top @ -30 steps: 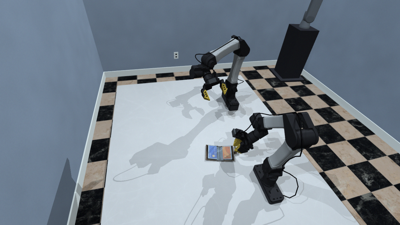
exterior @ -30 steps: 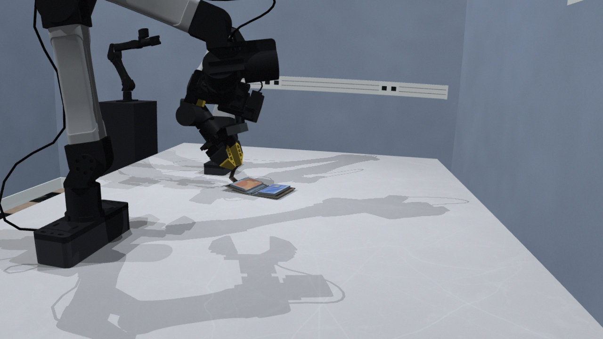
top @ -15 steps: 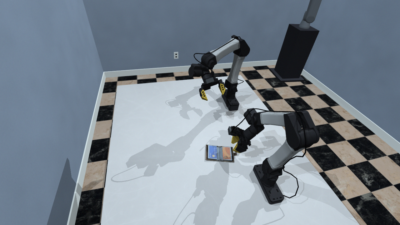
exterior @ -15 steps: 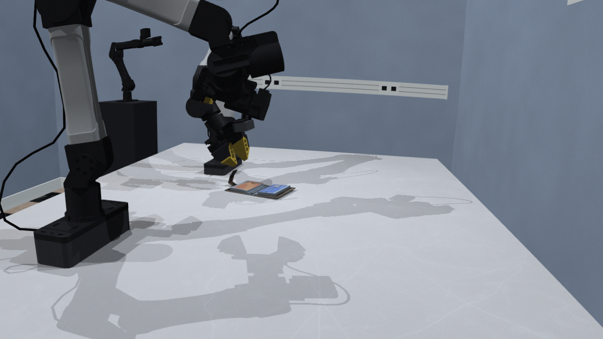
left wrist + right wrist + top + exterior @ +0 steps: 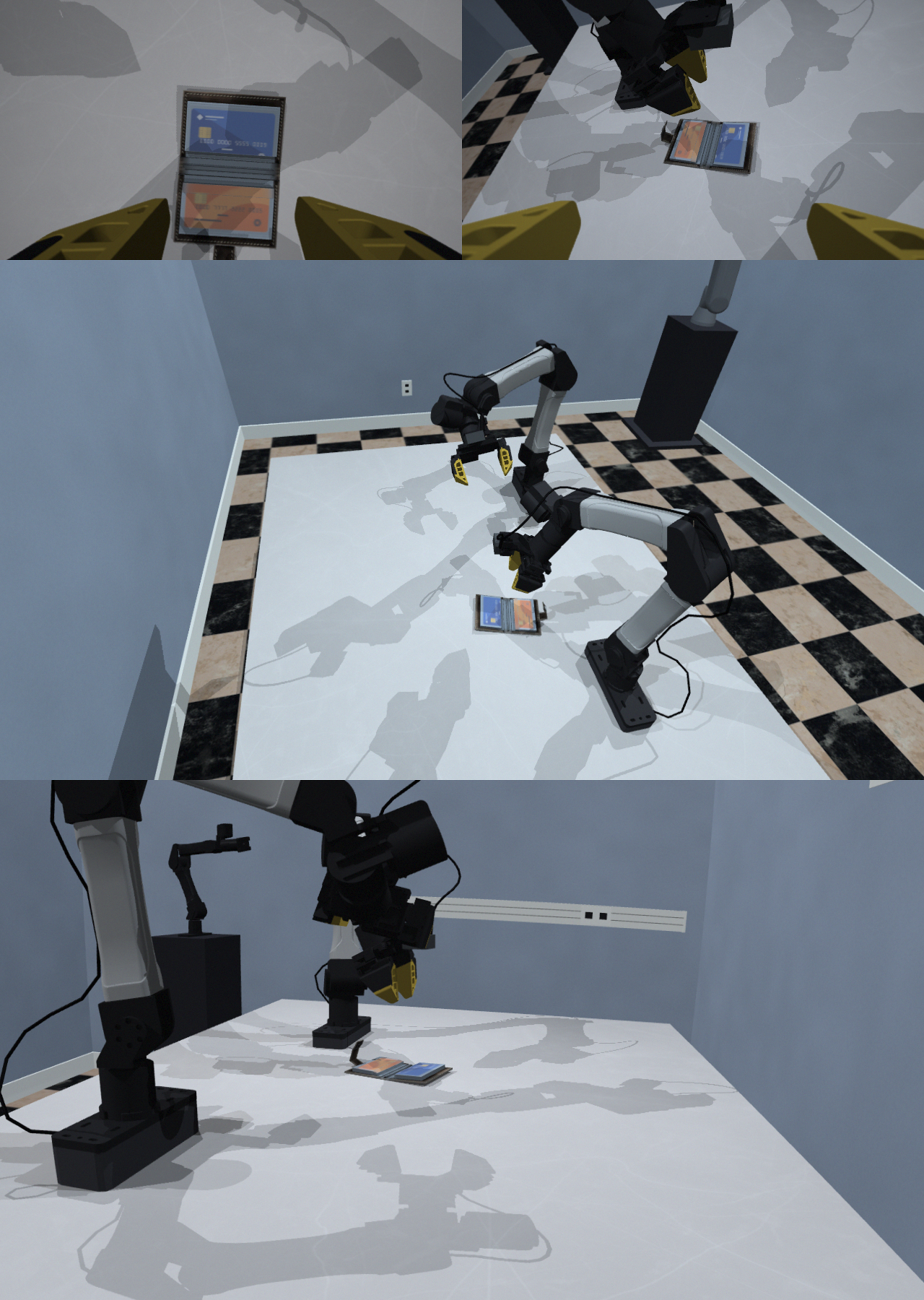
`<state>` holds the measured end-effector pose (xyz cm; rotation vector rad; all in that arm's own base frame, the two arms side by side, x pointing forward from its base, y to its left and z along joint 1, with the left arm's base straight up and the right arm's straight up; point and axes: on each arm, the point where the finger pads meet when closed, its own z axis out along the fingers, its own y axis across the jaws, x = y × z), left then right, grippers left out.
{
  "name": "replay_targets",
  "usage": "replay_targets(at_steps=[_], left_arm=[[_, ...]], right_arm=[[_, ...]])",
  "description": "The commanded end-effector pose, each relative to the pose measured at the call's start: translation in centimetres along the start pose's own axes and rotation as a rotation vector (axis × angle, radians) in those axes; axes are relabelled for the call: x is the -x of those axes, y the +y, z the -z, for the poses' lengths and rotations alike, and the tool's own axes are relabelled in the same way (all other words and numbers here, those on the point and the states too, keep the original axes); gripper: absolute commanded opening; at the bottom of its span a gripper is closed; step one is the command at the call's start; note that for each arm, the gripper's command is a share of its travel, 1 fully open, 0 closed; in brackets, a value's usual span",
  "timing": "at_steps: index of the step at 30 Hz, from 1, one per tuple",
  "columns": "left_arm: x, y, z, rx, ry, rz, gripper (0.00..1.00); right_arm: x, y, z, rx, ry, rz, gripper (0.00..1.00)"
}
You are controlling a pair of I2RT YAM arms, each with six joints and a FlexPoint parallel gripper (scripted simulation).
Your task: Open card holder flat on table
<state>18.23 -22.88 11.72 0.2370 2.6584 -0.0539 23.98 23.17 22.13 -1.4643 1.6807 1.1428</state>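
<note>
The card holder (image 5: 509, 614) (image 5: 393, 1073) (image 5: 229, 168) (image 5: 709, 145) lies open on the white table, both halves spread and seemingly flat, inside facing up. A blue card (image 5: 249, 126) (image 5: 730, 146) shows in one half and an orange card (image 5: 227, 220) (image 5: 689, 141) in the other. Its dark strap (image 5: 543, 612) (image 5: 355, 1054) (image 5: 224, 253) (image 5: 666, 136) bends upward beyond the orange card's edge. My left gripper (image 5: 515, 574) (image 5: 399, 998) (image 5: 232, 207) (image 5: 700, 94) is open and empty above the holder, clear of it. My right gripper (image 5: 484, 478) (image 5: 694, 212) is wide open and empty, off to one side, high above the table.
The left arm's base (image 5: 620, 687) (image 5: 342, 1033) stands on the strap side of the holder. The right arm's base (image 5: 123, 1142) stands along the same table edge. A black pedestal (image 5: 684, 379) (image 5: 197, 980) with another arm stands off the table.
</note>
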Motion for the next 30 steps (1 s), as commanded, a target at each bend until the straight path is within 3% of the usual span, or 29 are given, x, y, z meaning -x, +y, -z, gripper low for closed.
replay_targets(at_steps=[1,30], left_arm=[[0.6,-0.2,0.6,-0.018,0.050,-0.039,0.61],[1.6,-0.5,0.9,-0.028,0.023,-0.016,0.61]], right_arm=[[2.2,-0.8,0.8,-0.044,-0.035,0.065,1.00],[2.6,-0.8,1.3,-0.046,-0.036,0.094,1.00]])
